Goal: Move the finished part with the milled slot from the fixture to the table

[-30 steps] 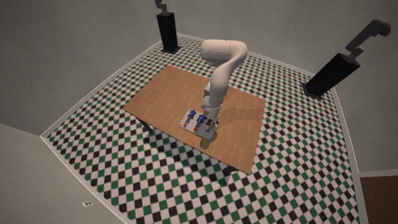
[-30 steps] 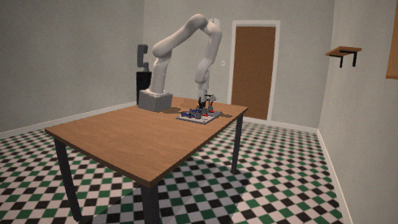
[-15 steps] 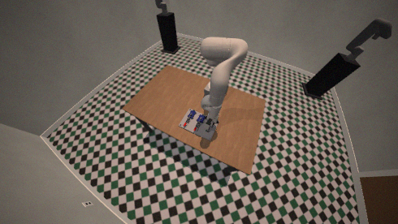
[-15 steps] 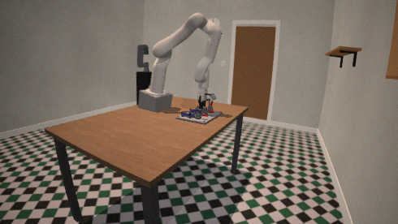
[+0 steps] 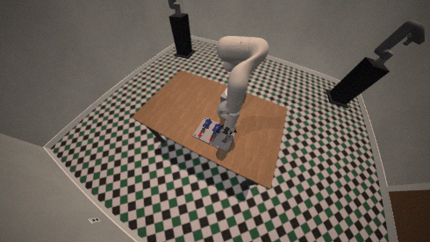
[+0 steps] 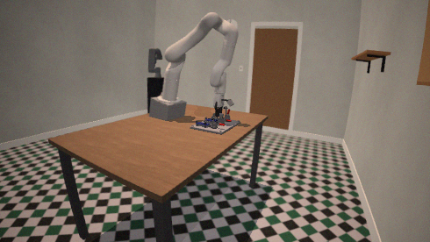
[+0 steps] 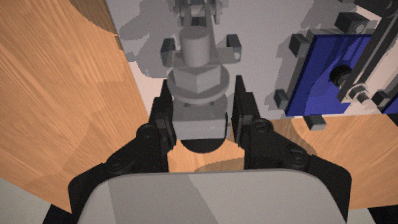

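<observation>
Tool (image 5: pixel 229 131) (image 6: pixel 218 114) (image 7: pixel 203 92) down at the fixture (image 5: pixel 203 138) (image 6: pixel 206 129) (image 7: pixel 145 25), fingers partway apart astride the grey clamp end (image 7: pixel 199 120); can't tell if it grips. Slotted part not made out (probably still in its nest, below). Both blues (image 5: pixel 207 124) (image 5: pixel 217 128) look nested and clamped; lift-out, lay-down on counter (image 5: pixel 175 96) (image 6: pixel 132 151) (image 7: pixel 60 100), release and retreat apparently remain.

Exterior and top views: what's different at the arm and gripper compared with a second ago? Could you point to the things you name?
The arm (image 5: pixel 237 83) (image 6: pixel 228 48) has risen slightly, its elbow higher, and the gripper (image 5: pixel 228 131) (image 6: pixel 218 115) (image 7: pixel 203 92) has lifted a little with it. Whether anything was gripped or let go, I can't tell: the fingers are too small there, with no earlier wrist picture. The fixture plate (image 5: pixel 204 138) (image 6: pixel 208 130) (image 7: pixel 255 25) stayed put.
</observation>
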Controlling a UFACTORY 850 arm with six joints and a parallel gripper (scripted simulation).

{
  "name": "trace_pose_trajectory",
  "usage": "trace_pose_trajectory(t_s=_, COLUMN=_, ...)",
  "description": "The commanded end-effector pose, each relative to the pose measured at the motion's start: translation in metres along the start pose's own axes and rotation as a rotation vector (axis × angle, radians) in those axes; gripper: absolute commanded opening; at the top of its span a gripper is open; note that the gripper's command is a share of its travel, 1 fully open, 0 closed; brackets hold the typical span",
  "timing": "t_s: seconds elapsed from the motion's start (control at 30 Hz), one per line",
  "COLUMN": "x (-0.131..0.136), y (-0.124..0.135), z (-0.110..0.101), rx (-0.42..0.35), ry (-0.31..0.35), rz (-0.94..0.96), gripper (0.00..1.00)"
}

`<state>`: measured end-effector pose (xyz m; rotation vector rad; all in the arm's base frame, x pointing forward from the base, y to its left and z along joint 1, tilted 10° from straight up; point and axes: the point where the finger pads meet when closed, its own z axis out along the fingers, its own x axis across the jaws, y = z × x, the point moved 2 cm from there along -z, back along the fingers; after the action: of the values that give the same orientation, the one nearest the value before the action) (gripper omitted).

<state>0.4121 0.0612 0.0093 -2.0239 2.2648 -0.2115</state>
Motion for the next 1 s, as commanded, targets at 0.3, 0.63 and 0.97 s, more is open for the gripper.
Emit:
trace_pose_trajectory(t_s=0.3, x=-0.0002, y=-0.0005, z=-0.0098, rx=0.001, ry=0.000, rz=0.000, gripper=0.00)
trace_pose_trajectory(t_s=0.63, x=-0.0002, y=-0.0005, z=-0.0125, rx=0.001, ry=0.000, rz=0.000, gripper=0.00)
trace_pose_trajectory(t_s=0.97, x=-0.0002, y=-0.0003, z=-0.0135, rx=0.001, ry=0.000, rz=0.000, gripper=0.00)
